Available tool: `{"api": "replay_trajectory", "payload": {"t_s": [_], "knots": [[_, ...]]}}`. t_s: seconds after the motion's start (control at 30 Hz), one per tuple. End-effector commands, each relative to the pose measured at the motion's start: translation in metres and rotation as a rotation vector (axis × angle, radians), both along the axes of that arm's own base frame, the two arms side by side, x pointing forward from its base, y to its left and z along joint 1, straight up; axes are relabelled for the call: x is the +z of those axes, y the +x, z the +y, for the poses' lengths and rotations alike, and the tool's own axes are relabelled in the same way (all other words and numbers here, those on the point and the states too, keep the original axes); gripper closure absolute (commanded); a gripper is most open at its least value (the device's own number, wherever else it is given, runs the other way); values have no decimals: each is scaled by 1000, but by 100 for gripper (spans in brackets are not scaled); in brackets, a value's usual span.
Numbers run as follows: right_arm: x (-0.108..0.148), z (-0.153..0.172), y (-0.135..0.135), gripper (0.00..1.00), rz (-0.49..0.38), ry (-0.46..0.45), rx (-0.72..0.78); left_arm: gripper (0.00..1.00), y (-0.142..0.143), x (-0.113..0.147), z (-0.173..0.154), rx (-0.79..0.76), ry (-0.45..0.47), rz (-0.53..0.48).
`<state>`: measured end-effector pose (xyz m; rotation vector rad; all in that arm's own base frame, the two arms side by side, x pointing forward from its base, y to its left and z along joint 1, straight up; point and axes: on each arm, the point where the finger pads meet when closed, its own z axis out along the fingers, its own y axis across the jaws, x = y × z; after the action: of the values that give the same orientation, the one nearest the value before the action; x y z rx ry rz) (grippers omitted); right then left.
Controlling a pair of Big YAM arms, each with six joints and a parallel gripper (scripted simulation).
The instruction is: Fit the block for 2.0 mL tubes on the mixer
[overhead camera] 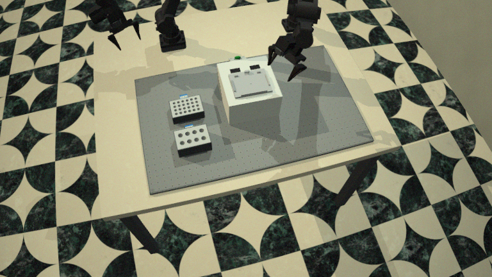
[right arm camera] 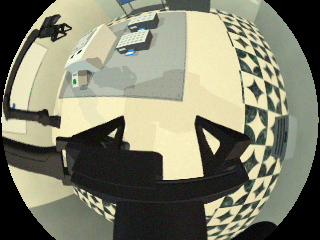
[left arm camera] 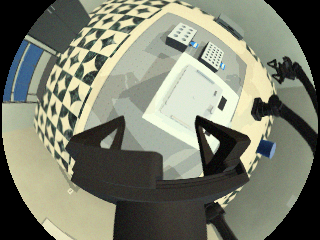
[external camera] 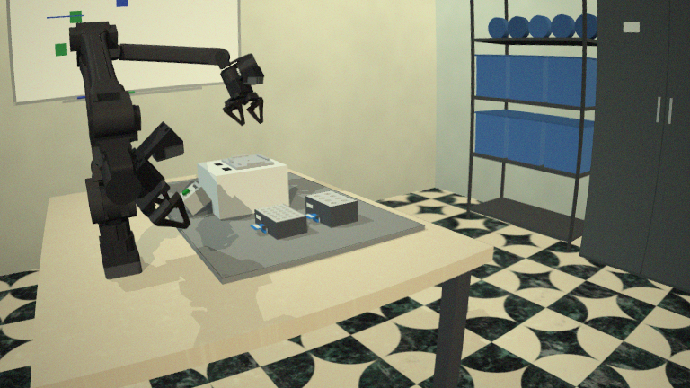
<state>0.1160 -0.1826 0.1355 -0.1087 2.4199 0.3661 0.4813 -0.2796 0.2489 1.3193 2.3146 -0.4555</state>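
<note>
Eight-hole block (overhead camera: 193,138) (external camera: 331,208) (left arm camera: 181,36) (right arm camera: 144,21) and 24-hole block (overhead camera: 186,109) (external camera: 280,221) (left arm camera: 212,55) (right arm camera: 135,41) sit near mixer (overhead camera: 254,110) (external camera: 254,188) (left arm camera: 190,92) (right arm camera: 95,47) (left jaws (overhead camera: 278,72) (external camera: 252,122), right jaws (overhead camera: 129,44) (external camera: 172,224) open).

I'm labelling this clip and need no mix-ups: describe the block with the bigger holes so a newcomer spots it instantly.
On the gray perforated board, find the big white mixer. Two dark, pale-topped blocks sit beside it; the larger-holed block has eight wide holes, while its neighbor has many small ones.
</note>
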Motion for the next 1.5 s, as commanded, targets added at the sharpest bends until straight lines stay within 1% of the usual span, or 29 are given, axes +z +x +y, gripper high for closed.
{"api": "replay_trajectory", "payload": {"t_s": [0.0, 0.07, 0.13, 0.3, 0.47, 0.67, 0.73, 0.9, 1.03, 1.1, 1.2, 1.47], "knots": [[7, -5, 1, 0, 2, -25, 1, 0, -10, 22, 11, 53, -11, 7], [7, -5, 1, 0, 2, -25, 1, 0, -11, 19, 8, 47, -6, 11], [7, -5, 1, 0, 2, -25, 1, 0, -12, 17, 17, 81, 12, 35], [7, -5, 1, 0, 2, -25, 0, 0, -12, 12, 53, 195, 48, 92], [7, -5, 1, 0, 2, -25, 0, 0, -14, 20, 79, 288, 70, 120], [7, -5, 1, 0, 2, -25, -1, 0, -20, 20, 86, 325, 93, 143], [7, -5, 1, 0, 2, -25, -1, 0, -23, 20, 96, 361, 109, 164], [7, -5, 0, 0, 2, -25, -1, 0, -25, 20, 132, 479, 137, 212], [7, -5, 0, 0, 2, -25, -2, 0, -36, 20, 150, 547, 161, 248], [7, -5, 0, 0, 2, -25, -2, 0, -40, 22, 153, 569, 171, 259], [7, -5, 0, 0, 2, -25, -2, 0, -39, 22, 153, 568, 174, 257], [7, -5, 0, 0, 2, -25, -3, 0, -57, 25, 201, 741, 223, 331]]}}
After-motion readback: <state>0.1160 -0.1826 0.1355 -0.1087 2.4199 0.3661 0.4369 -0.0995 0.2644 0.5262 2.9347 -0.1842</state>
